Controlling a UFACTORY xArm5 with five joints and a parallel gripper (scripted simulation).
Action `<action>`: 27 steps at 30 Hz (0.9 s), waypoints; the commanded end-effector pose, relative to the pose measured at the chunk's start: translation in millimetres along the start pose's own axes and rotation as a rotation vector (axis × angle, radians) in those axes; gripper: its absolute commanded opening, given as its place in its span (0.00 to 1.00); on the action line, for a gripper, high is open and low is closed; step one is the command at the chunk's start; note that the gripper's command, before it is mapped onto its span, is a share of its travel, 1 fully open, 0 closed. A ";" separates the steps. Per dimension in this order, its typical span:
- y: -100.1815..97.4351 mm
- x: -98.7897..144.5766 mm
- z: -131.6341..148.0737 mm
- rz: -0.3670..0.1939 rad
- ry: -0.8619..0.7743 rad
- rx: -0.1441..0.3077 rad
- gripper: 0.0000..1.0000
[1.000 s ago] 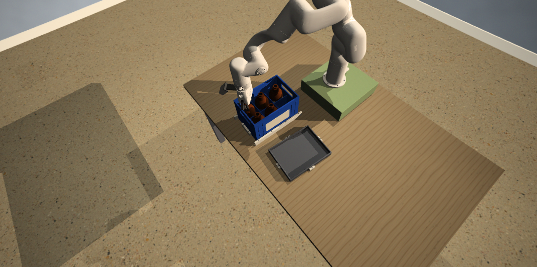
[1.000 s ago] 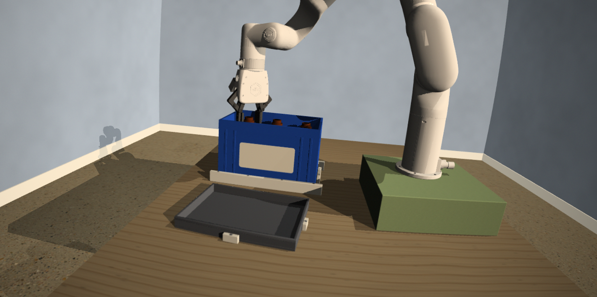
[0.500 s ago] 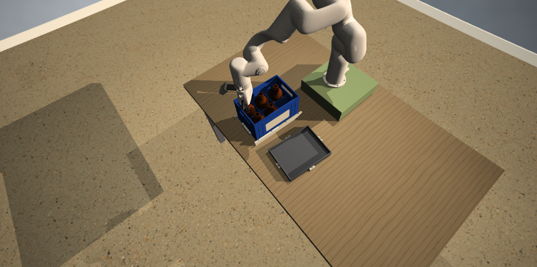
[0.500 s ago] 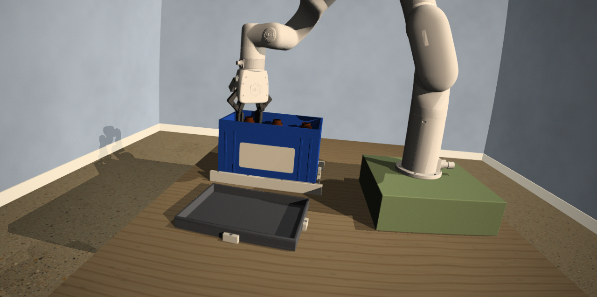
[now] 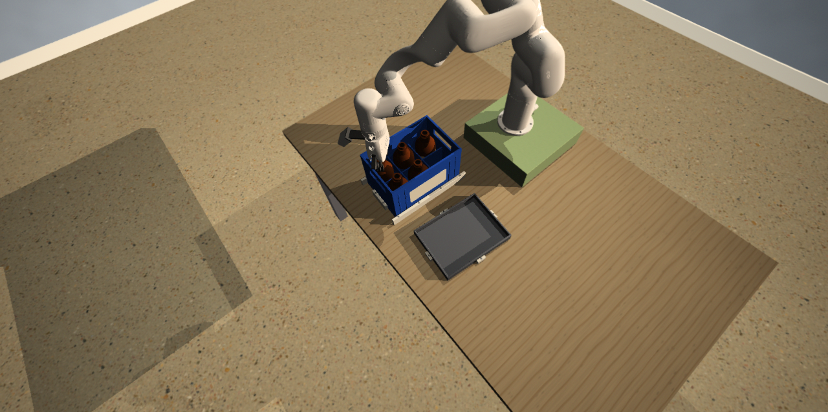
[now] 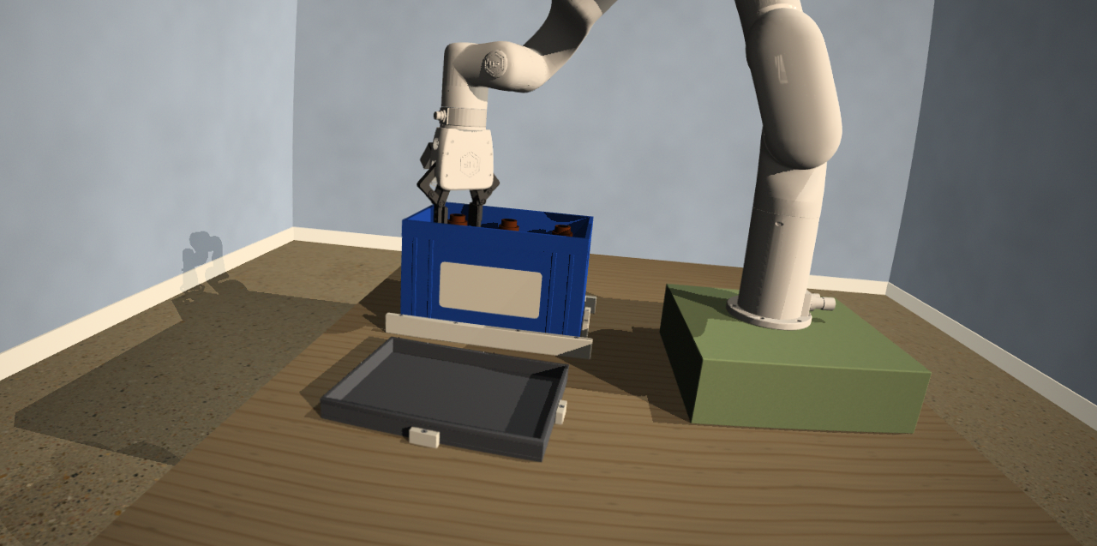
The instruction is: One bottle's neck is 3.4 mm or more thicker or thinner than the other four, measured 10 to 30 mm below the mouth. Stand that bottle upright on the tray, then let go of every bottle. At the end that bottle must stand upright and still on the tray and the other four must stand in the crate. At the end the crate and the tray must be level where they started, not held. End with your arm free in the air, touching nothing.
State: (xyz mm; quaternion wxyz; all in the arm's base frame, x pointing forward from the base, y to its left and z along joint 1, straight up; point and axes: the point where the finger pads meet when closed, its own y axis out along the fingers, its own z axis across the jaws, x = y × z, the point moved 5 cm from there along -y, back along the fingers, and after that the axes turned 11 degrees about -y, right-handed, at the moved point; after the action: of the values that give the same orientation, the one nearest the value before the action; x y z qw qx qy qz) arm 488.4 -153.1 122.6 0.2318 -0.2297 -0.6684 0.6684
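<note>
Blue ribbed plastic crate (image 6: 567, 289) with a pale rectangular label panel stood on the wood-grain table (image 5: 607, 270), resting on a cream rail. Inside were five brown, round-shouldered bottles (image 5: 424, 141); from the exterior view only three mouths showed above the rim, the rest hidden by the crate wall. Which bottle had the odd neck could not be told; the necks were too small to compare.

The tool (image 6: 458, 214) hung vertically over the crate's left end, its dark fingers (image 6: 440, 207) spread to either side of one bottle mouth (image 6: 458, 219), dipping just below the rim. Fingers stood apart, gripping nothing. From the top view the wrist covered most of that bottle.

Shallow dark grey tray (image 6: 360, 410), rectangular with low walls and small cream tabs, lay on the table just in front of the crate, no bottle on it. The smooth off-white arm rose from a matte green block (image 6: 843, 397) to the right, its upper links cut off in the exterior view. A small dark object (image 5: 350, 134) lay behind the crate, partly hidden by the wrist. Speckled floor around the table.
</note>
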 end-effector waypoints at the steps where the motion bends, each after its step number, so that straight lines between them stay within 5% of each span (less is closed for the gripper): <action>1: -2.6 -1.1 -0.4 0.004 0.000 -0.002 0.65; 27: -62.5 -0.7 -0.2 0.004 0.000 -0.002 0.65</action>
State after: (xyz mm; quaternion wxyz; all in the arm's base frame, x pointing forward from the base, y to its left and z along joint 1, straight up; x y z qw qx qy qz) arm 488.3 -153.1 169.7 0.2316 -0.2299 -0.6684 0.6684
